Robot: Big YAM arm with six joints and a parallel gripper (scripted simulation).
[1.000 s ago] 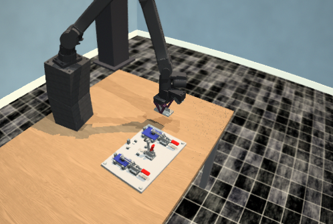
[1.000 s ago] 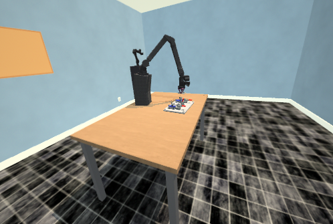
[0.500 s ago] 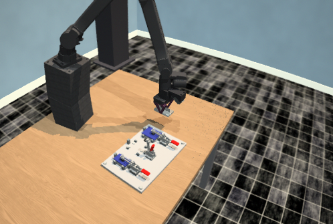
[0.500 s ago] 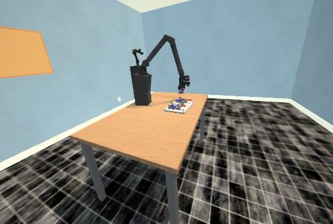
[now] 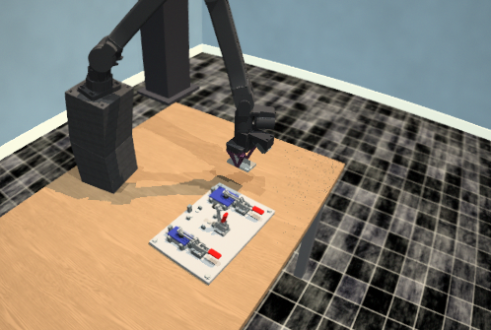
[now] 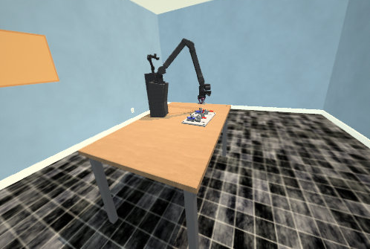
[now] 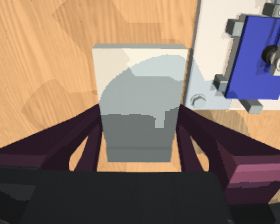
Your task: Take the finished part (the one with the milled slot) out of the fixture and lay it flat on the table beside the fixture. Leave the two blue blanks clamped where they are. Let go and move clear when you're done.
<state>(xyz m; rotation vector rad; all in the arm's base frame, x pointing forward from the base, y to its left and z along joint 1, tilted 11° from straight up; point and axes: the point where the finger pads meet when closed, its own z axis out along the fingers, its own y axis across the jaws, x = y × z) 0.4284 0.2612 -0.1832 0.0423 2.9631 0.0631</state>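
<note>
- Gripping the finished part (image 7: 138, 100) between my two dark purple fingers, I have my gripper (image 5: 242, 159) clenched on its long sides, one finger on each.
- Seen from my wrist, the part is a pale grey rectangular plate, lying broad face up to the camera and reaching away from my palm; I cannot make out the milled slot on it.
- It is out of the fixture (image 5: 168, 249), just beyond the plate's far edge, over bare wood of the table (image 5: 74, 257).
- From above, the part hangs low over the table with its shadow close beneath; I cannot tell whether it touches the wood.
- From my wrist, a corner of the white fixture plate with a bolt head (image 7: 196, 100) sits just beside the part's right edge.
- On the fixture, the far blue blank (image 5: 222, 195) is nearest my gripper and the near blue blank (image 5: 176, 235) is at the opposite end, each under a clamp with its red handle (image 5: 257, 211) lying flat.
- Between them, the middle clamp (image 5: 221, 223) stands with its red handle raised, and its station holds no part.
</note>
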